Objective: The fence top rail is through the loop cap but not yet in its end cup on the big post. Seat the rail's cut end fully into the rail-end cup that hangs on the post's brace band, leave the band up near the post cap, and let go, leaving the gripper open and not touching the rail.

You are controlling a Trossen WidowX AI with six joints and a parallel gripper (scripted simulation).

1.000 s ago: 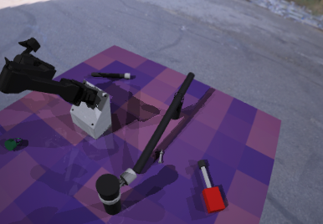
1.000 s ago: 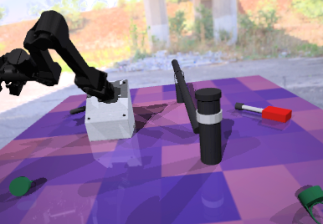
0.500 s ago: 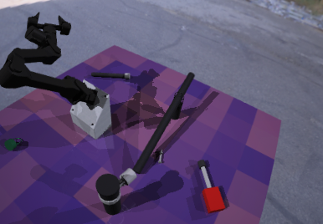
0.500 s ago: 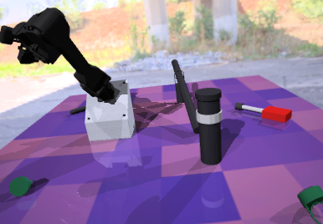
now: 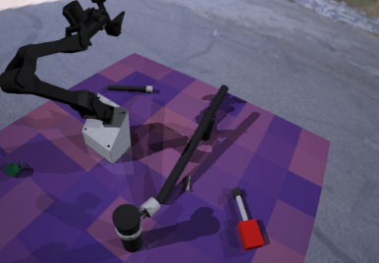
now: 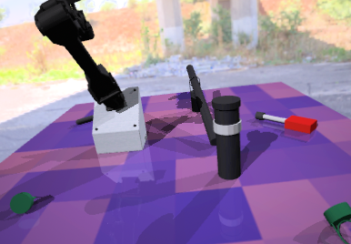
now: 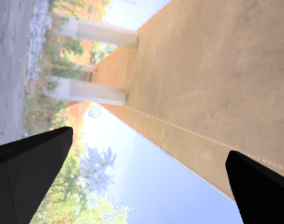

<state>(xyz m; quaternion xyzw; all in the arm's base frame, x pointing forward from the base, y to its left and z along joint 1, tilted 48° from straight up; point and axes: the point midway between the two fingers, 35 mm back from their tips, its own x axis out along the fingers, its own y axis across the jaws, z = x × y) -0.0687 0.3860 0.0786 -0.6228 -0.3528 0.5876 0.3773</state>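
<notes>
The black rail point(image 5: 184, 161) point(image 6: 205, 112) slants through the loop cap point(image 5: 210, 113) on the small post point(image 5: 207, 131). Its near end is beside the mouth of the pale rail-end cup point(image 5: 151, 207); whether it touches or enters is unclear. In the exterior view the cup is hidden and the rail end shows low beside the big post point(image 5: 132, 244) point(image 6: 228, 157). The white brace band point(image 6: 226, 127) sits below the post cap point(image 5: 127, 217) point(image 6: 226, 102). My gripper point(image 5: 119, 4) point(image 7: 151, 146) is open and empty, high above the table, far from the rail.
A red-headed mallet point(image 5: 250, 234) point(image 6: 300, 124) lies right of the rail. A black rod with a pale end point(image 5: 128, 88) lies behind the white arm base point(image 5: 120, 135) point(image 6: 119, 137). A small metal piece point(image 5: 189, 184) is beside the rail. Green items point(image 5: 13, 170) point(image 6: 22, 203) point(image 6: 337, 213) lie around.
</notes>
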